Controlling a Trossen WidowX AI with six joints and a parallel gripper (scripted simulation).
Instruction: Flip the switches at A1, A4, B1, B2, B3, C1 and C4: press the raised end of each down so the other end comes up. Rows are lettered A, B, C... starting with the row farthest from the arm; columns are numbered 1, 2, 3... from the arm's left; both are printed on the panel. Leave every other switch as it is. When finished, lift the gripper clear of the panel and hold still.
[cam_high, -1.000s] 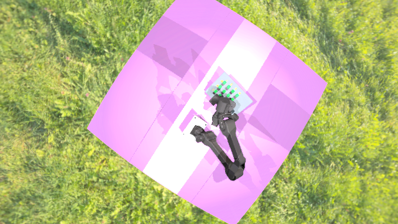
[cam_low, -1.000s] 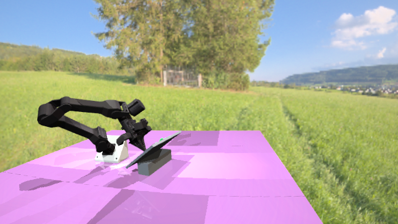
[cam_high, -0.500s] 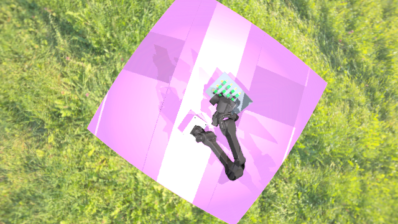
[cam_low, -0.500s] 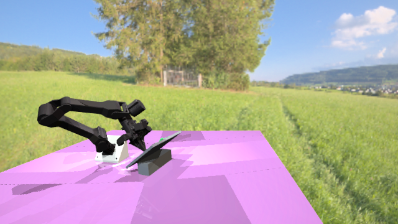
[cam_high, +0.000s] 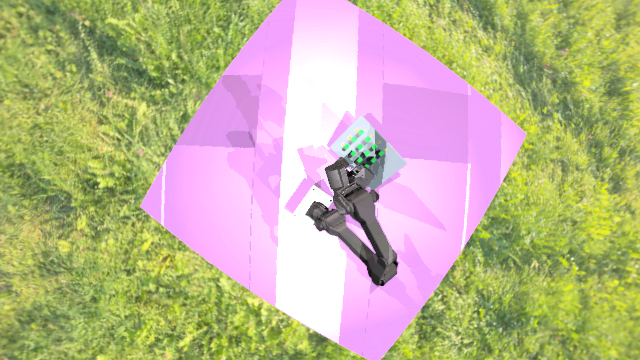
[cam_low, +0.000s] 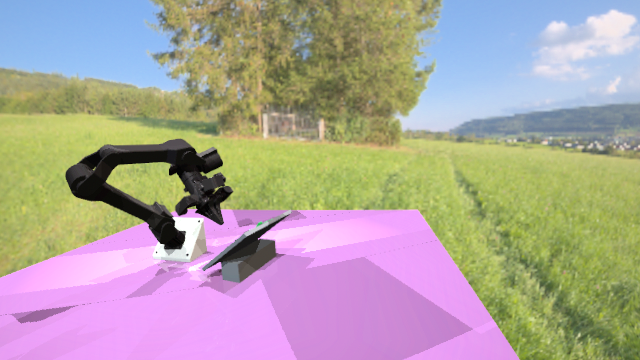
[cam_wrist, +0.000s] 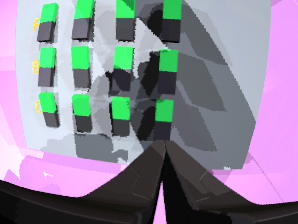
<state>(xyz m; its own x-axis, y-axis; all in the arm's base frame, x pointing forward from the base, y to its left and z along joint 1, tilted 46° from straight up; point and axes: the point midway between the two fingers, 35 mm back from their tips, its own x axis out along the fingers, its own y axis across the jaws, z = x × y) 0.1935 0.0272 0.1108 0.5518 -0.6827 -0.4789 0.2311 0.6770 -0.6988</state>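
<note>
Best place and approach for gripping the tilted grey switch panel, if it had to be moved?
Probably the side edge of the thin grey switch panel, jaws approaching sideways: it slopes above its dark block, leaving edges overhanging, and the switches stay untouched.
</note>
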